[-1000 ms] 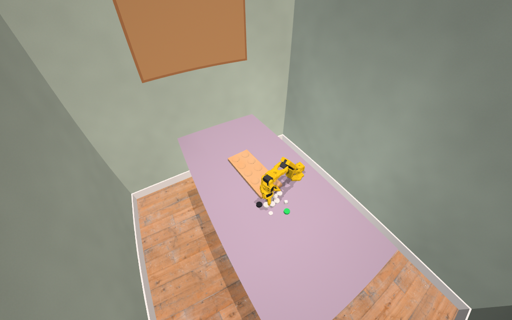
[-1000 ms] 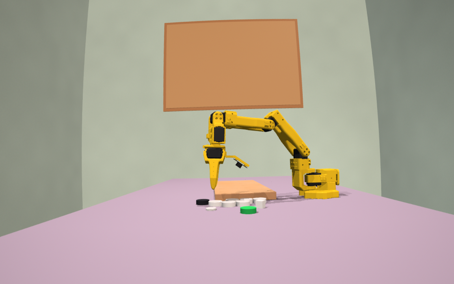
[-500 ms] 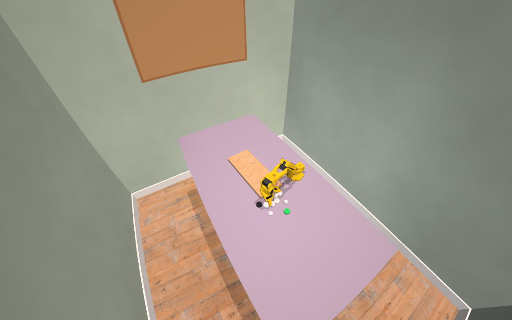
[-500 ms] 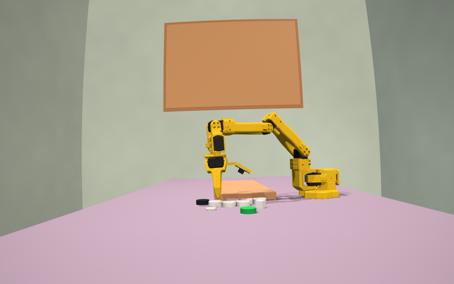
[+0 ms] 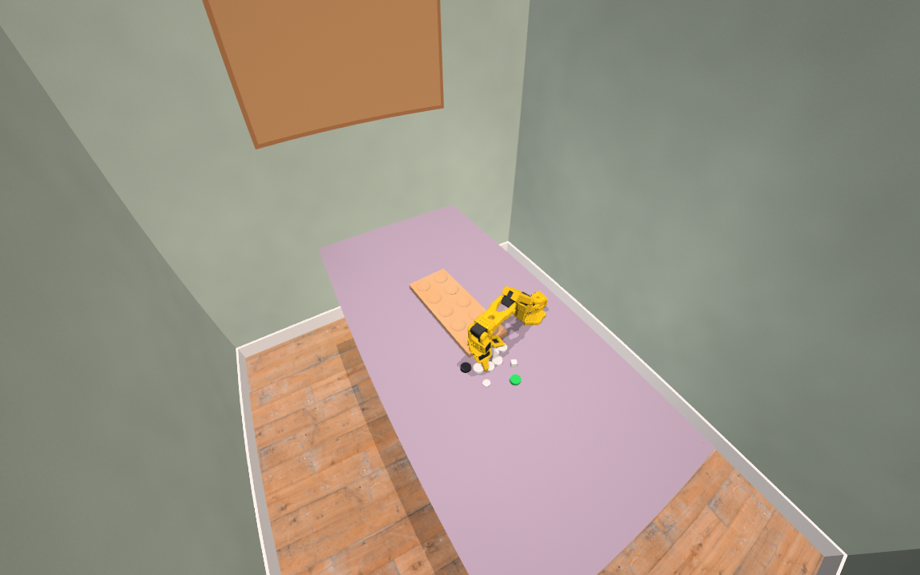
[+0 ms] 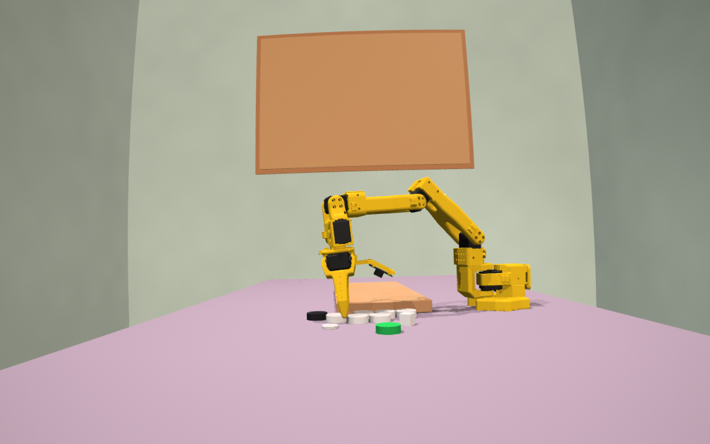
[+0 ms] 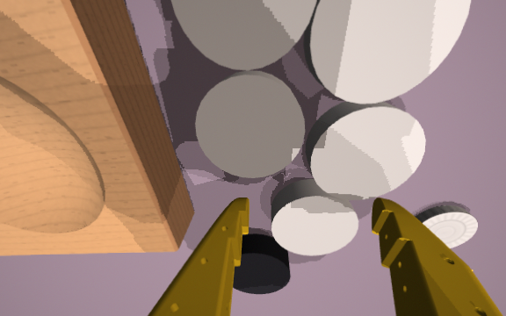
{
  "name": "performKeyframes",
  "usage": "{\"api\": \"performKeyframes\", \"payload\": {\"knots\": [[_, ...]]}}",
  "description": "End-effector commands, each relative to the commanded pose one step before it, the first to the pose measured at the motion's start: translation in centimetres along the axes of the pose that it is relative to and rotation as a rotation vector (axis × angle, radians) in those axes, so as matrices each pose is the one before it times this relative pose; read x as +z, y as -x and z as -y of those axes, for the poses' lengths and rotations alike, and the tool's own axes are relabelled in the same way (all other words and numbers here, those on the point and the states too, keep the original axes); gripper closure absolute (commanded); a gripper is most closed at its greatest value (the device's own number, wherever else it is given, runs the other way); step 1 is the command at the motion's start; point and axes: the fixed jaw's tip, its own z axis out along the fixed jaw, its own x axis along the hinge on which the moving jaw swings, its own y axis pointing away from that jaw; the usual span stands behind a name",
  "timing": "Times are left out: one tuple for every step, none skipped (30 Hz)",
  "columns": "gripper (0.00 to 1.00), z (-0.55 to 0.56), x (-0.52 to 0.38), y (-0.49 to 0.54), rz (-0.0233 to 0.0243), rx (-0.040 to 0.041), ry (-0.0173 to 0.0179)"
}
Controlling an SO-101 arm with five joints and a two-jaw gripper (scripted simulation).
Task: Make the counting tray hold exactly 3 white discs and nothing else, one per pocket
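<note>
gripper (image 5: 483,366) (image 6: 344,316) (image 7: 310,215): parting its fingers, gripping nothing | white discs (image 5: 497,360) (image 6: 358,318) (image 7: 367,151): crowding beside tray's (image 5: 442,311) (image 6: 382,295) (image 7: 156,158) near edge, leaving narrow gaps | black disc (image 5: 465,367) (image 6: 317,316) (image 7: 262,268): sitting by one fingertip | green disc (image 5: 514,379) (image 6: 387,328): lying apart | ribbed white piece (image 5: 486,382) (image 6: 330,327) (image 7: 450,229): lying outside fingers | labels: none legible

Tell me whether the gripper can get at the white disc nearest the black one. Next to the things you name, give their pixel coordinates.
Probably yes: the gripper (image 5: 485,367) (image 6: 344,316) (image 7: 311,199) is open, and the wrist view frames that white disc (image 5: 477,368) (image 6: 333,318) (image 7: 314,228) between its fingers. The black disc (image 5: 465,367) (image 6: 317,316) (image 7: 263,272) and neighbouring white disc (image 5: 491,366) (image 6: 357,318) (image 7: 369,151) crowd it, though.
</note>
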Motion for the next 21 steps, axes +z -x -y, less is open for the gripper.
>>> {"api": "performKeyframes", "payload": {"knots": [[0.73,0.114,-1.2240,-0.633,-0.07065,0.00668,-0.02488],[0.73,0.000,0.0037,0.000,0.00000,0.00000,0.00000],[0.73,0.000,0.0000,0.000,0.00000,0.00000,0.00000],[0.73,0.000,0.0000,0.000,0.00000,0.00000,0.00000],[0.73,0.000,0.0000,0.000,0.00000,0.00000,0.00000],[0.73,0.000,0.0000,0.000,0.00000,0.00000,0.00000],[0.73,0.000,0.0000,0.000,0.00000,0.00000,0.00000],[0.73,0.000,0.0000,0.000,0.00000,0.00000,0.00000],[0.73,0.000,0.0000,0.000,0.00000,0.00000,0.00000],[0.73,0.000,0.0000,0.000,0.00000,0.00000,0.00000],[0.73,0.000,0.0000,0.000,0.00000,0.00000,0.00000],[0.73,0.000,0.0000,0.000,0.00000,0.00000,0.00000],[0.73,0.000,0.0000,0.000,0.00000,0.00000,0.00000],[0.73,0.000,0.0000,0.000,0.00000,0.00000,0.00000],[0.73,0.000,0.0000,0.000,0.00000,0.00000,0.00000],[0.73,0.000,0.0000,0.000,0.00000,0.00000,0.00000],[0.74,0.000,0.0000,0.000,0.00000,0.00000,0.00000],[0.74,0.000,0.0000,0.000,0.00000,0.00000,0.00000],[0.74,0.000,0.0000,0.000,0.00000,0.00000,0.00000],[0.75,0.000,0.0000,0.000,0.00000,0.00000,0.00000],[0.76,0.000,0.0000,0.000,0.00000,0.00000,0.00000]]}}
